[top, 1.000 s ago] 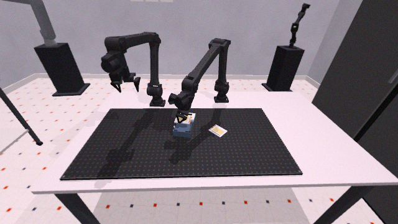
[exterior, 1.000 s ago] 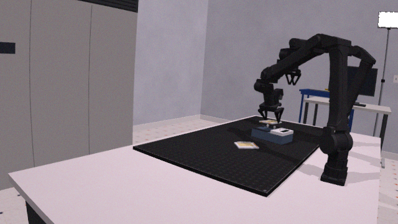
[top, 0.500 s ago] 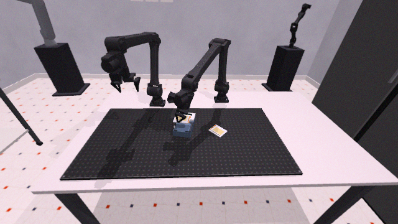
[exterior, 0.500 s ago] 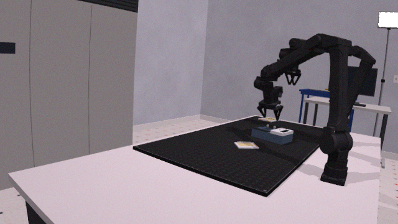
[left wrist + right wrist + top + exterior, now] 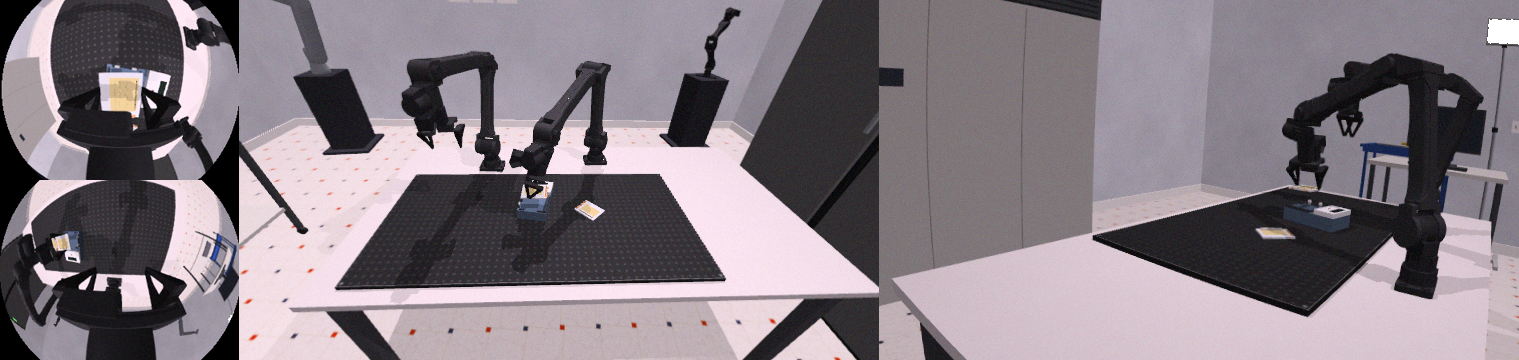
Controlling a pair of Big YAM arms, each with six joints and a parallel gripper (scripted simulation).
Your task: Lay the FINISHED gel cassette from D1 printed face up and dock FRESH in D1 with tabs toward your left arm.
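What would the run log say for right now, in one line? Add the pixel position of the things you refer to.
left gripper (image 5: pixel 534 191) (image 5: pixel 1308 186) (image 5: pixel 121 96): shut on a cassette (image 5: pixel 1303 188) (image 5: pixel 122 94) | right gripper (image 5: pixel 444 142) (image 5: pixel 1349 134) (image 5: pixel 121 274): open, away from dock | dock (image 5: pixel 532 213) (image 5: pixel 1309 218) (image 5: pixel 74 240): upright | other cassette (image 5: pixel 589 210) (image 5: pixel 1275 233): on deck

Grey walls (image 5: pixel 539 60) (image 5: pixel 1159 100) w/ tall cabinet (image 5: pixel 979 130) (pale doors).

Losing sight of most of the bay of the blue block-shaped dock (image 5: pixel 532 214) (image 5: pixel 1309 218) (image 5: pixel 125 69) (image 5: pixel 74 237) in the left wrist view, beneath the white-framed cassette with a yellow panel (image 5: pixel 543 193) (image 5: pixel 1303 188) (image 5: pixel 120 94) (image 5: pixel 62 243). Finding the dark print along its edge too small to read, and not making out comb or tabs on the other white, yellow-panelled cassette (image 5: pixel 590 210) (image 5: pixel 1275 233). Cutting off the tall grey arm (image 5: pixel 310 37) at the top view's upper edge.
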